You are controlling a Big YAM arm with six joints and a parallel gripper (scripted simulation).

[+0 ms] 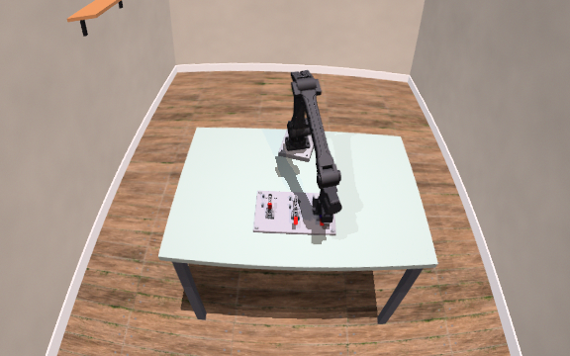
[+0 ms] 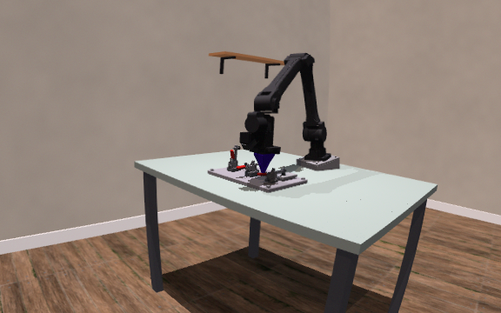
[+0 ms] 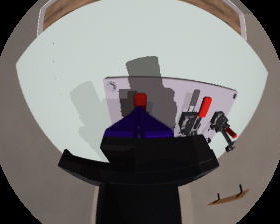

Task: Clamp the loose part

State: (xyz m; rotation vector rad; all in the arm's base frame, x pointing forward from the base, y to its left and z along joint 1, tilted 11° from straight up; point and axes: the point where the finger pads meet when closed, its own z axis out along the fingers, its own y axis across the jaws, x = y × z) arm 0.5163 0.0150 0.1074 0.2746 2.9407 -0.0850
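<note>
My gripper (image 2: 263, 172) (image 3: 138, 110) is shut and empty. Its blue fingertips point down at the red handle (image 3: 140, 99) of the end clamp (image 2: 271, 176), touching it or just above it. That handle lies low, toward the plate's outer edge. A flat grey piece (image 2: 288, 176), which looks like the part, lies at this clamp's nest; its seating and the bar are too small or hidden to tell. The middle clamp's red handle (image 1: 295, 221) (image 2: 241, 167) (image 3: 205, 107) lies low too. The far clamp's red handle (image 1: 269, 206) (image 2: 233, 154) (image 3: 231, 132) stands up.
The fixture plate (image 1: 260, 224) (image 2: 217, 172) (image 3: 163, 82) lies on the table (image 1: 206, 237) (image 2: 342, 217) (image 3: 191, 45). The arm's base (image 1: 295, 154) (image 2: 320, 163) stands behind it. The raised far clamp and the middle clamp stand beside the gripper. A shelf (image 1: 94, 9) (image 2: 246, 57) hangs on the wall.
</note>
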